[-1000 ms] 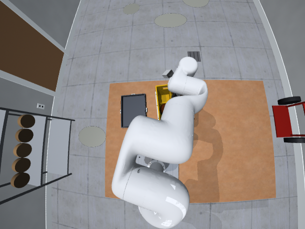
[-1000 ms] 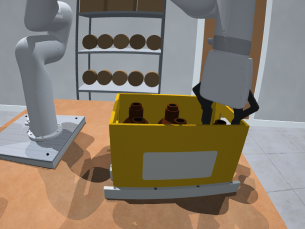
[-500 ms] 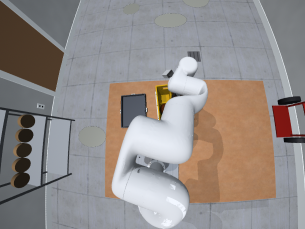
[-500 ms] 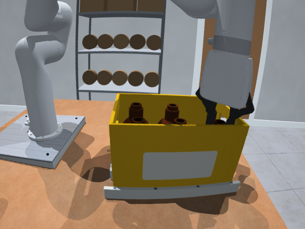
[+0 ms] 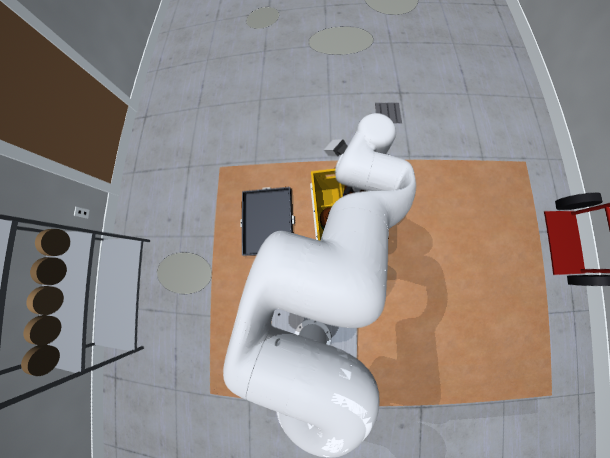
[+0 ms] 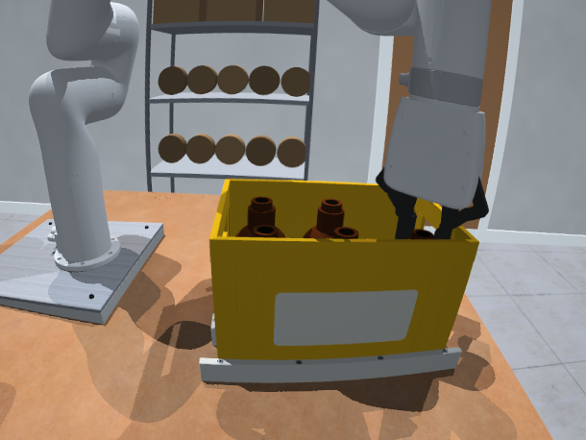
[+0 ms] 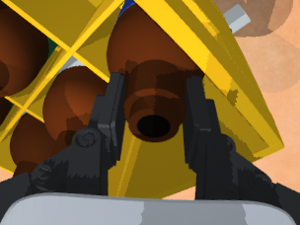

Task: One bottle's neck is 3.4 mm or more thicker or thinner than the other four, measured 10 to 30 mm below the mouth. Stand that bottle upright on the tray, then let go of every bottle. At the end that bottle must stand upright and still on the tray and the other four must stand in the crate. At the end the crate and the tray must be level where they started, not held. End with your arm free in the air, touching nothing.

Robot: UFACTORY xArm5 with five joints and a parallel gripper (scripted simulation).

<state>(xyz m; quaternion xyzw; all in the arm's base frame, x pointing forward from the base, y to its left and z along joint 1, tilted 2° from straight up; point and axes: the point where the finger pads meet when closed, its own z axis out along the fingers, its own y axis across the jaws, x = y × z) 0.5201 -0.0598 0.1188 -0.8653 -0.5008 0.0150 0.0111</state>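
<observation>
Wrist view shows the black two-finger hand clamped on the neck of a round brown bottle. Its fingers are part-way apart, one on each side of the neck, with the dark round mouth showing between them. The held bottle is down in the yellow box-shaped crate, in an end spot next to the wall. Four more brown bottles are in the crate too, with their tops up. I cannot tell which neck is the odd one. The crate sits flat on the orange-brown bench. Near the crate, the dark flat tray lies on the bench, and the white arm hides one corner of it.

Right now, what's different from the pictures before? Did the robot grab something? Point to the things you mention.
The gripper's (image 6: 423, 234) (image 7: 156, 81) fingers moved inward from both sides since one second ago, and now it has hold of a bottle's neck (image 7: 155, 94). The crate (image 5: 317, 201) (image 6: 346, 269) (image 7: 217, 81), the tray (image 5: 267, 220) and the other bottles in view (image 6: 261, 218) (image 7: 74, 104) look the same.
</observation>
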